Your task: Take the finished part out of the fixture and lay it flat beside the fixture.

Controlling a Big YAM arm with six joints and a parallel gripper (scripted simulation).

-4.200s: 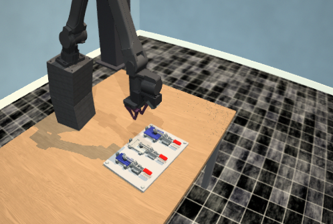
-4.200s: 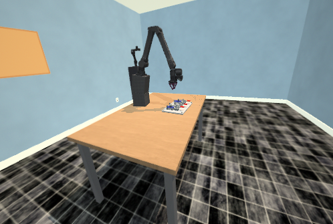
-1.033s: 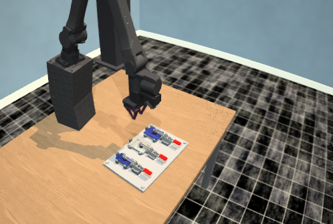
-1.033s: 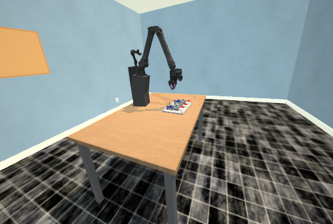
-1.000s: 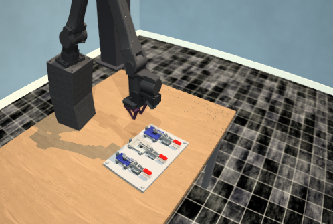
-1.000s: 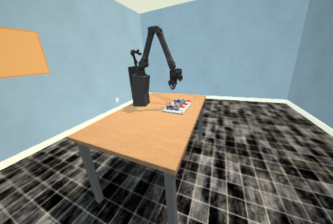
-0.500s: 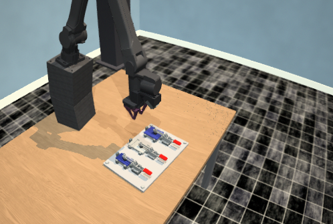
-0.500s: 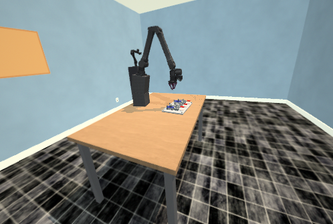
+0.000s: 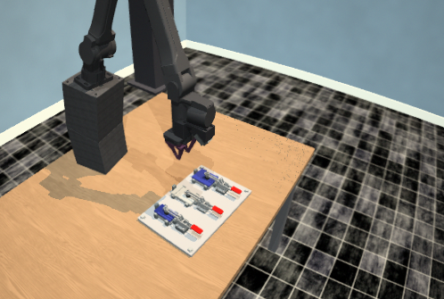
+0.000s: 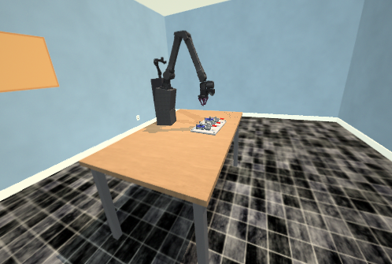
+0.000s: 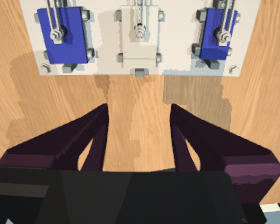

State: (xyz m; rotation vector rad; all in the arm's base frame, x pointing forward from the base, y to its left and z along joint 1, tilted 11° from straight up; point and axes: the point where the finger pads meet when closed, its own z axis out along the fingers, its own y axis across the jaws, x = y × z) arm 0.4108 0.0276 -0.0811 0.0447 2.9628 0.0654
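The wrist view's top edge cuts off the fixture (image 11: 106,60) and its clamps (image 11: 139,20).

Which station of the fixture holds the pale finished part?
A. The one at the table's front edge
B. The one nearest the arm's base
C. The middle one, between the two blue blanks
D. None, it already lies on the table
C: the pale part sits clamped between the two blue blanks on the fixture plate.

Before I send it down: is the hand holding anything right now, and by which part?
Nothing is held. The hand hangs partly open over bare wood, short of the fixture; the pale slotted part sits in it.
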